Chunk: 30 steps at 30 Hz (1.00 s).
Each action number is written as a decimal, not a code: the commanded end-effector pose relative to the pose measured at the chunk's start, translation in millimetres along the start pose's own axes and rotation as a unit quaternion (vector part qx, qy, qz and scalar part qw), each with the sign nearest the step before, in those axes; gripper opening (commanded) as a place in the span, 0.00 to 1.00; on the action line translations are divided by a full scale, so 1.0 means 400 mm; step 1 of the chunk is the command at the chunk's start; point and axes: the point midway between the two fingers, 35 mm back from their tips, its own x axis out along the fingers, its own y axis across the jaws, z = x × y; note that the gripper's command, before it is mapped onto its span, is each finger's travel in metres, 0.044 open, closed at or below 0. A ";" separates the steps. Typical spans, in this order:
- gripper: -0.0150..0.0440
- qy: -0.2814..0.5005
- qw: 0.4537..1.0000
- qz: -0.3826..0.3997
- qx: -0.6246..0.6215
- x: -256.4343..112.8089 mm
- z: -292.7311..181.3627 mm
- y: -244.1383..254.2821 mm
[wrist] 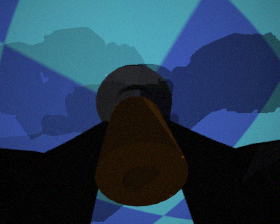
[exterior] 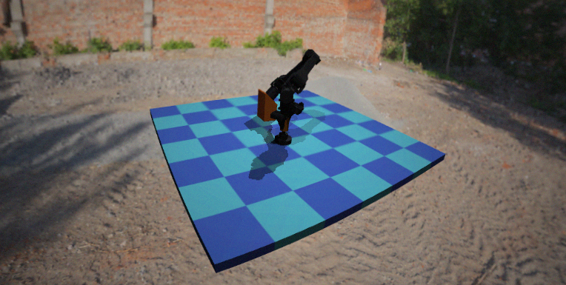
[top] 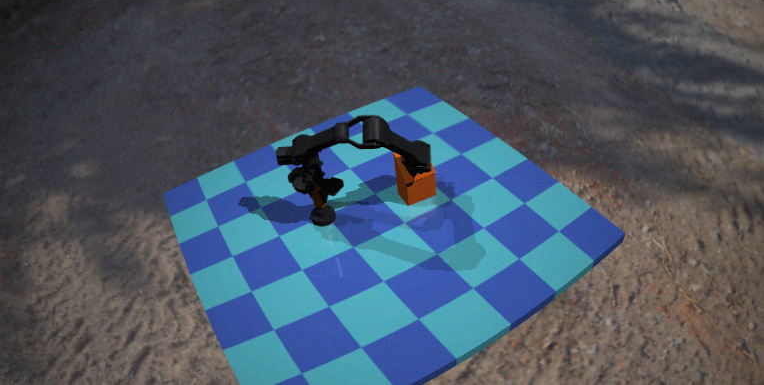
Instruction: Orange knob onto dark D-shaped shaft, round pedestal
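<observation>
The orange knob (top: 319,199) (exterior: 285,125) (wrist: 140,155) is held roughly upright between the fingers of my gripper (top: 318,191) (exterior: 284,120) (wrist: 136,126), which is shut on it. The knob's lower end is over the dark round pedestal (top: 322,216) (exterior: 282,139) (wrist: 109,95), at or just above its top. In the wrist view the pedestal shows beyond the knob's far end, with a dark arc on its top beside the knob. The D-shaped shaft cannot be made out. Whether the knob touches the pedestal, and how its flat side lies, cannot be told.
An orange block (top: 420,190) (exterior: 265,109) stands by the arm's base. The arm arches from there to above the pedestal. The blue and turquoise checkered board (top: 417,286) (exterior: 293,172) carries them all, with the arm's shadows across it.
</observation>
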 end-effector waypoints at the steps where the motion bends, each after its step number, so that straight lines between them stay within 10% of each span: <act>1: 0.25 0.000 1.000 -0.001 -0.015 0.004 -0.002 -0.002; 30: 0.25 0.000 1.000 -0.001 -0.028 -0.004 -0.001 -0.001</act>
